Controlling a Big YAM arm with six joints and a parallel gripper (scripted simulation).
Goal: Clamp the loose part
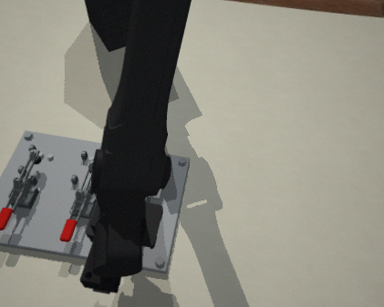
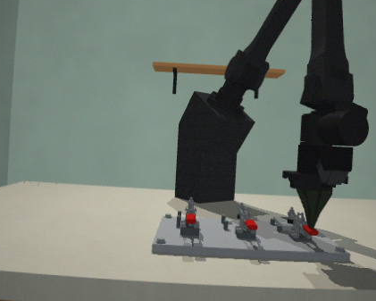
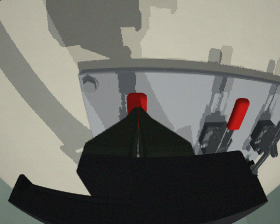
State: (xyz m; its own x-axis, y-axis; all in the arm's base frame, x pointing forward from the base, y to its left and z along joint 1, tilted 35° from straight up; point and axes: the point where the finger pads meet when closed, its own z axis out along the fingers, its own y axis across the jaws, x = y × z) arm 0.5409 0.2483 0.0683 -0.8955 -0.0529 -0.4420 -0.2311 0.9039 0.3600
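Note:
My gripper (image 2: 313, 228) (image 3: 138, 112) is shut and empty, pointing down. Its tips are at the red handle (image 2: 310, 230) (image 3: 136, 100) of the right clamp; I cannot tell whether they touch it. That handle lies low, towards the plate's front edge. The fixture plate (image 1: 46, 213) (image 2: 219, 247) (image 3: 192, 90) carries three clamps. The middle red handle (image 1: 68, 230) (image 2: 251, 224) (image 3: 238, 114) and the left red handle (image 1: 3, 219) (image 2: 190, 219) also point to the front. The arm hides the right nest in the top view. I cannot clearly make out the part or the right clamp's bar.
The arm (image 1: 137, 129) (image 2: 330, 60) reaches over the plate's right side. Its black base (image 2: 205, 158) stands behind the plate. Bolt heads (image 1: 160, 262) (image 3: 90, 81) stand up at the plate's corners. A wooden shelf (image 2: 201, 70) is on the wall.

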